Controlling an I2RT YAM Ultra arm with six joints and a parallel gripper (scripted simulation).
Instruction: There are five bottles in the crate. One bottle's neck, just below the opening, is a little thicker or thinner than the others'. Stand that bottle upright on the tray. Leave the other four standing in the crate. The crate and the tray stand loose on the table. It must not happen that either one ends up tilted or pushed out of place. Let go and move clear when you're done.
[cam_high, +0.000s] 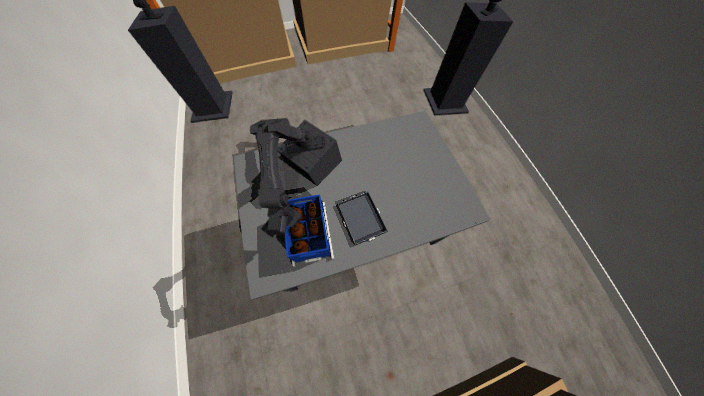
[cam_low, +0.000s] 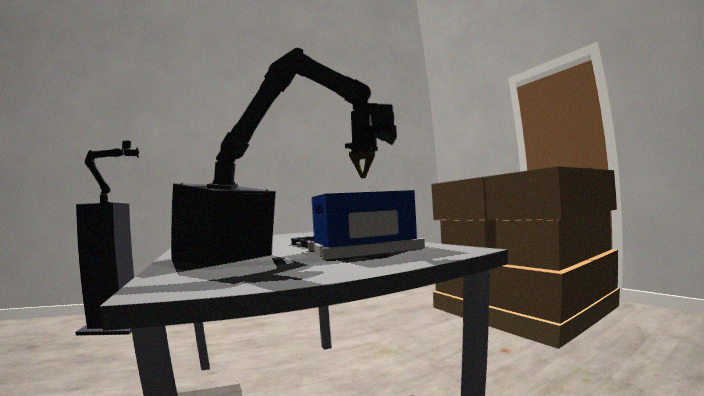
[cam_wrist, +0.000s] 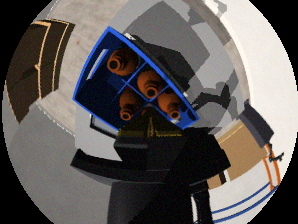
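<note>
A blue crate (cam_high: 306, 225) stands on the grey table and holds several orange-brown bottles (cam_high: 298, 229); it also shows in the side view (cam_low: 365, 217) and in the wrist view (cam_wrist: 133, 86). Its front right cell looks empty. The dark tray (cam_high: 361, 217) lies empty just right of the crate. My gripper (cam_low: 362, 170) hangs well above the crate, pointing down, with its fingers shut on nothing. In the overhead view the arm (cam_high: 272, 175) covers the crate's left rear corner. The bottle necks are too small to compare.
The arm's black base box (cam_high: 312, 152) stands on the table behind the crate. Two dark camera pillars (cam_high: 457, 60) and stacked cardboard boxes (cam_low: 525, 240) stand off the table.
</note>
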